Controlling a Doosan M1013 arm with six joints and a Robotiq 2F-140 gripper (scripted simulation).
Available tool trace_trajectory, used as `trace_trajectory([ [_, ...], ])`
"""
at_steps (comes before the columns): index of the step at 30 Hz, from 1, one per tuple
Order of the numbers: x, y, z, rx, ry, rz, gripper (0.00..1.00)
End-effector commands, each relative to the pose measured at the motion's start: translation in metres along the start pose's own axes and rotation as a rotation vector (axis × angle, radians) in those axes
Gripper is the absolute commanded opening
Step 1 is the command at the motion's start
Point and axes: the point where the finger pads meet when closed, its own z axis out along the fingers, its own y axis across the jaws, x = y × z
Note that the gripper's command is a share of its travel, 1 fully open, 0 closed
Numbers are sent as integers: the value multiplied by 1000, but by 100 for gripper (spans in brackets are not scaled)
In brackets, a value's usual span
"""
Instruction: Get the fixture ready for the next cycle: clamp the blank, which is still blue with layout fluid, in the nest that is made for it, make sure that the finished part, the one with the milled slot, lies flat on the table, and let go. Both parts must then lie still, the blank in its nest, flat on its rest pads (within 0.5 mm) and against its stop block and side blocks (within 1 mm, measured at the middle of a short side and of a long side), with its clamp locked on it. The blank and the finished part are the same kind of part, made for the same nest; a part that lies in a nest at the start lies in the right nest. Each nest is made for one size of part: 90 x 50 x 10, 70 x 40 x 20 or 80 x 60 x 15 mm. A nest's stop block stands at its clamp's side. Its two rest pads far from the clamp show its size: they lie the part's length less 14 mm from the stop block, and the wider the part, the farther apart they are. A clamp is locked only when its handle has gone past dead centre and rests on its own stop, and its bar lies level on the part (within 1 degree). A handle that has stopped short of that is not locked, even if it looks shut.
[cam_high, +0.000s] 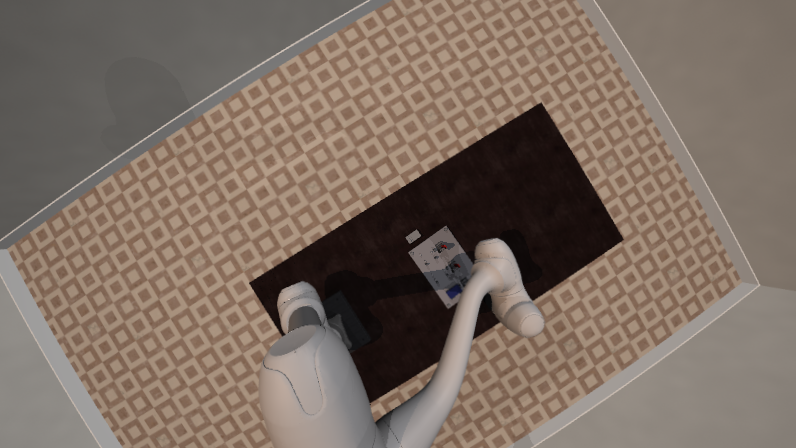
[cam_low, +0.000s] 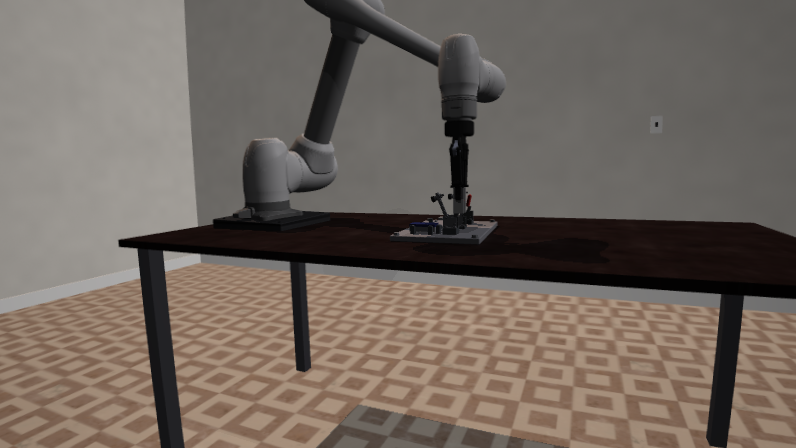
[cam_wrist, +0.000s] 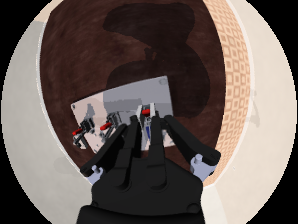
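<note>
The grey fixture plate (cam_high: 442, 267) lies on the dark table and also shows in the side view (cam_low: 445, 230) and the wrist view (cam_wrist: 123, 106). The blue blank (cam_high: 455, 291) lies in the nest at the plate's end nearest the arm; in the side view it (cam_low: 423, 225) is at the plate's left. The pale finished part (cam_high: 412, 237) lies on the table just beyond the plate's far corner. My gripper (cam_low: 457, 210) points straight down over the plate and is shut on a clamp handle (cam_wrist: 144, 115), with a strip of blue showing just below the fingertips. I cannot tell whether the clamp is locked.
Two more clamps with red handles (cam_high: 443, 244) (cam_high: 457, 266) stand on the plate; they show left of the fingers in the wrist view (cam_wrist: 107, 124). A grey lever (cam_low: 440, 203) sticks up at a tilt left of the gripper. The robot base (cam_low: 272, 219) stands at the table's left end.
</note>
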Motion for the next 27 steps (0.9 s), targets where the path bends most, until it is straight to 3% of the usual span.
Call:
trace_trajectory([
  [1,3,0,1,0,1,0,0],
  [27,20,0,11,0,1,0,0],
])
